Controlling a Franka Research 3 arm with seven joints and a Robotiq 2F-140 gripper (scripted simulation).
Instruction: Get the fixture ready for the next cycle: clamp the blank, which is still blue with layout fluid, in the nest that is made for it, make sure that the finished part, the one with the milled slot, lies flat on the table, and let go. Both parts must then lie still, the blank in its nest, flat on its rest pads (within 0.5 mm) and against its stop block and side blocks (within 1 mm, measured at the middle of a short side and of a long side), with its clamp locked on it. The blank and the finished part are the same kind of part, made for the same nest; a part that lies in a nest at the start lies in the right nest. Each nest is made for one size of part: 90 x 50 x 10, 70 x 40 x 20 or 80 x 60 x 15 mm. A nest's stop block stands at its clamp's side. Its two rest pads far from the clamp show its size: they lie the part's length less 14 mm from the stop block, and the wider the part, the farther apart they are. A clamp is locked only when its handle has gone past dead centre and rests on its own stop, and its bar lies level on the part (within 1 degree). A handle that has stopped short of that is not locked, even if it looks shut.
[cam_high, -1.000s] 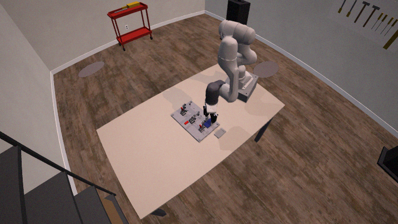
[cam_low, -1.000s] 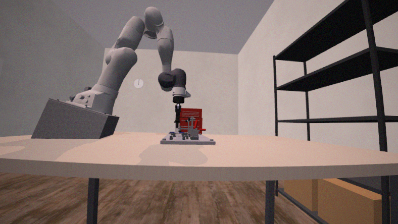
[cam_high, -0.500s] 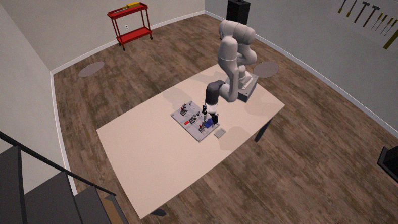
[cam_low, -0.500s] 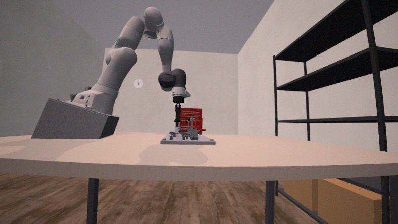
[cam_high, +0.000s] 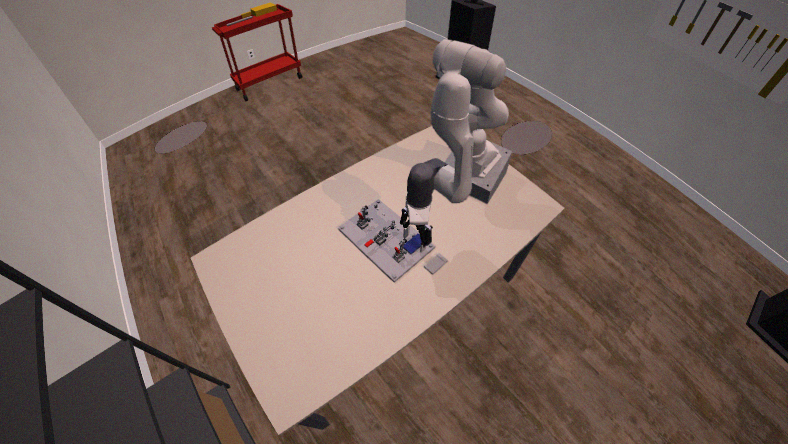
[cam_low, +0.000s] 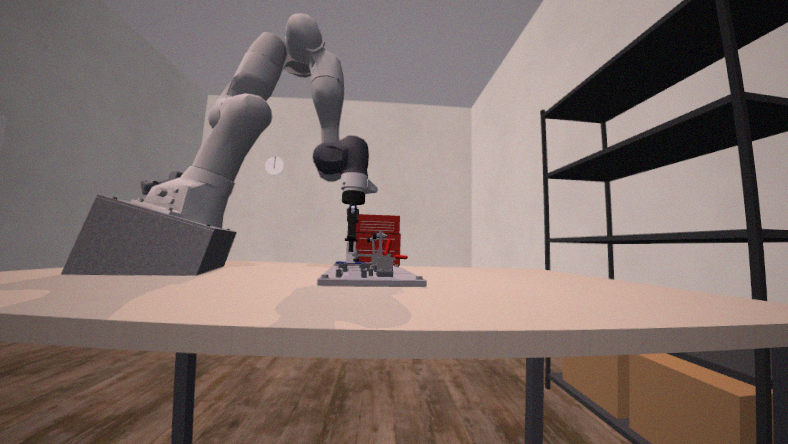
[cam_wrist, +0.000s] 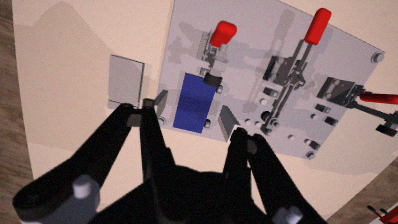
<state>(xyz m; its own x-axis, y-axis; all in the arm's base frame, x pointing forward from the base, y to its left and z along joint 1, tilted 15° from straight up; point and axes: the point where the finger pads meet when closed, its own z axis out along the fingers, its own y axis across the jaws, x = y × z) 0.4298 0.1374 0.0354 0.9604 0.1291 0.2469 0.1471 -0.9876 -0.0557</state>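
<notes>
The blue blank (cam_wrist: 192, 100) (cam_high: 412, 244) lies in the nest at the near end of the fixture plate (cam_wrist: 250, 31) (cam_high: 380, 257). My gripper (cam_wrist: 194, 106) (cam_high: 415, 238) is open, its fingertips standing apart from the blank's two long sides. The clamp (cam_wrist: 212, 56) (cam_high: 399, 254) at this nest has its red handle sticking up; its black tip shows at the blank's clamp-side end, and I cannot tell whether it touches. Contact with pads and blocks is too small to judge. The grey finished part (cam_wrist: 126, 80) (cam_high: 435, 263) lies on the table beside the plate; its slot is not discernible.
The middle clamp (cam_wrist: 295, 76) (cam_high: 381, 237) has its red handle laid outward, with small blocks and pads before it. The far clamp (cam_wrist: 342, 93) (cam_high: 362, 222) stands at the plate's other end, its red handle upright. The gripper's fingers are close to the middle nest's pads.
</notes>
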